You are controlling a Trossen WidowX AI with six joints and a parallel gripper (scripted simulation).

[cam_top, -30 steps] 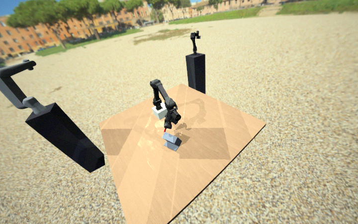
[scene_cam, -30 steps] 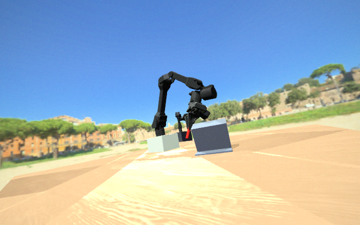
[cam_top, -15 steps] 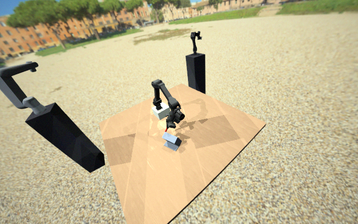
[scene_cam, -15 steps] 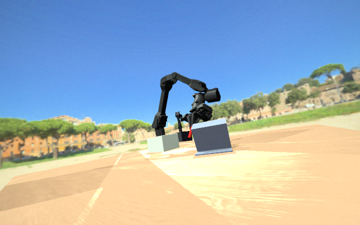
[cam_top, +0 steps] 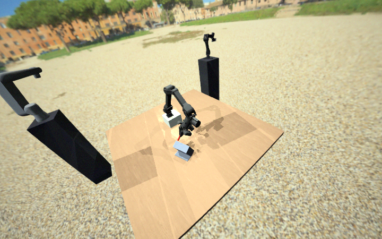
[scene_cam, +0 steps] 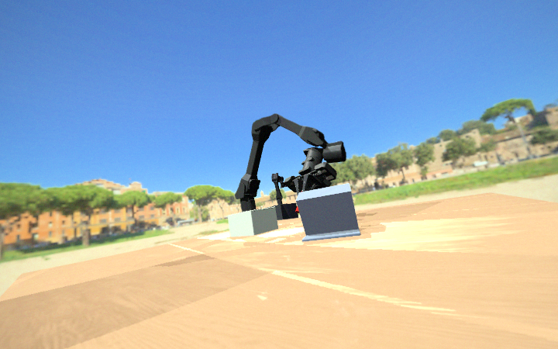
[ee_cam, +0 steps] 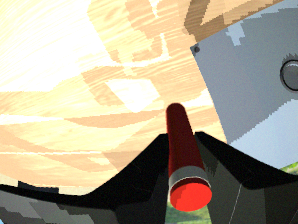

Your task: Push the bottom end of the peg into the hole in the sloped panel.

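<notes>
A round red peg (cam_top: pixel 179 138) (scene_cam: pixel 297 209) (ee_cam: pixel 178 125) is held between my fingertips, its bright red end nearest the wrist camera. My gripper (cam_top: pixel 180 134) (ee_cam: pixel 181 140) is shut on it. The peg is tilted, and its far end lies left of the panel's edge in the wrist view, away from the hole. The grey-blue sloped panel (cam_top: pixel 182 146) (scene_cam: pixel 328 213) (ee_cam: pixel 240 90) stands in front of the arm. Its round hole (ee_cam: pixel 292 75) shows at the right edge of the wrist view. The exterior camera sees the panel's back, which hides part of the fingers and peg.
The arm's white base block (cam_top: pixel 173 119) (scene_cam: pixel 253 222) stands on the wooden table (cam_top: pixel 216 166) (scene_cam: pixel 272 312) behind the gripper. Two tall black pedestals (cam_top: pixel 67 145) (cam_top: pixel 208 75) with other arms stand by the table's edges. A small dark screw-like dot (ee_cam: pixel 196 49) marks the panel's near corner.
</notes>
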